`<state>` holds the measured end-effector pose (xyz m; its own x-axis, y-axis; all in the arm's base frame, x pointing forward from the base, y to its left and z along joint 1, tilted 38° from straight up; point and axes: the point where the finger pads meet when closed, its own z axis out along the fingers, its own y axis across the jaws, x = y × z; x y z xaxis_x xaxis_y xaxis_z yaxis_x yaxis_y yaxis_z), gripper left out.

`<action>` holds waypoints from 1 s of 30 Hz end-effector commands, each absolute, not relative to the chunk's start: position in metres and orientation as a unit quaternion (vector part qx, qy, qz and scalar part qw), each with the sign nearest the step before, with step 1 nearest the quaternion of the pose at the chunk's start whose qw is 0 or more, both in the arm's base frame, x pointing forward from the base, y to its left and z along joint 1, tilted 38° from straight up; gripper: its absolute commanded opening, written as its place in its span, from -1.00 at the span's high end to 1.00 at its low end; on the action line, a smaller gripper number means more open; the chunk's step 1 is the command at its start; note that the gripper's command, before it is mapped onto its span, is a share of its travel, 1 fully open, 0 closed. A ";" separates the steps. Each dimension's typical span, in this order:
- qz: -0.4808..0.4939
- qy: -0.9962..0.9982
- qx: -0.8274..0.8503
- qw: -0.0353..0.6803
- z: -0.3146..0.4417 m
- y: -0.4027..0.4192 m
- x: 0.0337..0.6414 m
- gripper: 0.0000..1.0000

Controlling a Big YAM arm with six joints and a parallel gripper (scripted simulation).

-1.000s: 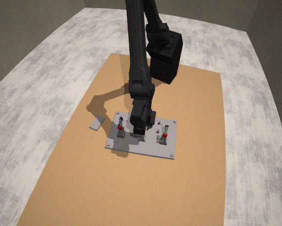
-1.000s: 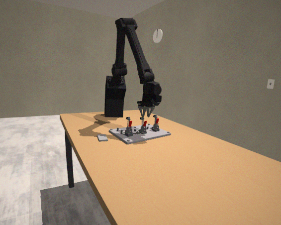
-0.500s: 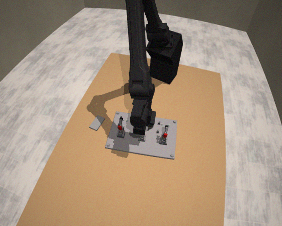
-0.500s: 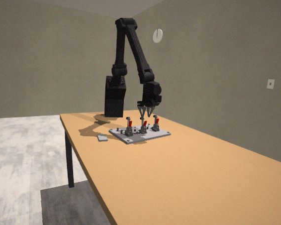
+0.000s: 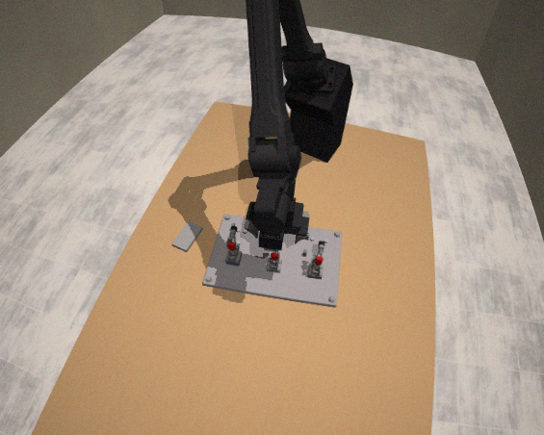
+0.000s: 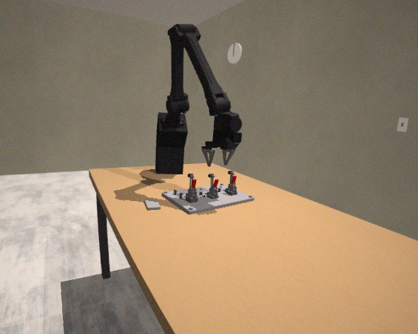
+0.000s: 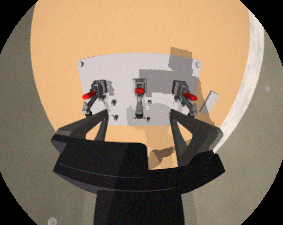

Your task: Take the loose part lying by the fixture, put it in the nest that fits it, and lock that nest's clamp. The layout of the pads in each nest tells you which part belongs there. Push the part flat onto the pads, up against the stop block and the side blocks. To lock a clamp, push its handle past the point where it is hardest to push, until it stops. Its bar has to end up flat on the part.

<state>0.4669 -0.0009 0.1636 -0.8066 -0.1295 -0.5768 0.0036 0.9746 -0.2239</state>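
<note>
Beside the fixture [image 5: 290, 291] [image 6: 241, 200] [image 7: 126, 61]: loose part [image 5: 187, 237] [image 6: 152, 205] [image 7: 209, 102] unseated | gripper [image 6: 217, 165] [image 7: 139, 112] fingers apart, unloaded | we judge pickup, nesting, clamp locking all remain

The place resembles a sparse robotics lab or workshop, though which of the two I cannot tell. A black jointed arm [image 5: 269, 96] [image 6: 200, 59] stands at a wood-toned counter [image 5: 357, 346] [image 6: 282, 236] [image 7: 141, 29], over a plate of red-handled clamps [image 5: 290, 291] [image 6: 241, 199] [image 7: 121, 64]. Plain olive-grey walls carry a round clock [image 6: 234, 53] and a small switch or socket plate [image 6: 405, 120].
</note>
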 end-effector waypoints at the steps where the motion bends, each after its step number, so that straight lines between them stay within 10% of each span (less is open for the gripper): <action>1: -0.104 0.943 -0.031 0.315 0.188 0.007 0.446 -0.83; 30: -0.109 0.943 -0.030 0.314 0.211 -0.030 0.425 -0.83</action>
<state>0.4343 -0.0161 0.2034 -0.8050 -0.1113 -0.5828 0.0145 0.9782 -0.2069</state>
